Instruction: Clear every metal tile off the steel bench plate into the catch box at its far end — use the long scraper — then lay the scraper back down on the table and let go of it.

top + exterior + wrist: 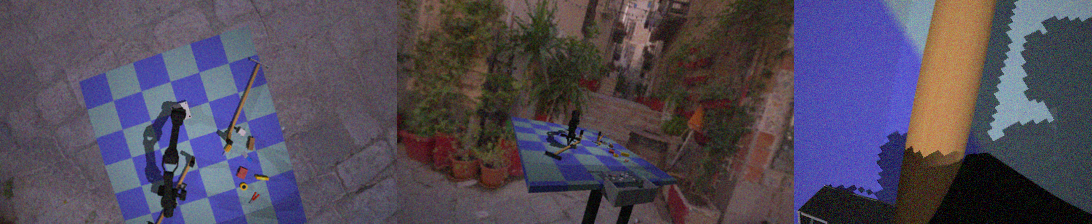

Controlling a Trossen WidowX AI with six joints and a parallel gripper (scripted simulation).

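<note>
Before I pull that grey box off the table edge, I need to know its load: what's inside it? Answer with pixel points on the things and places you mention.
Small pale and dark pieces show inside the grey box (630,196); its front wall covers whatever lies deeper.

A wooden handle (185,175) (568,147) (948,75) lies right by my fingers and blocks a low sideways pass. Between it and the long-handled tool (244,98) to the right, I could slip through over bare counter (209,149) (586,158).
</note>
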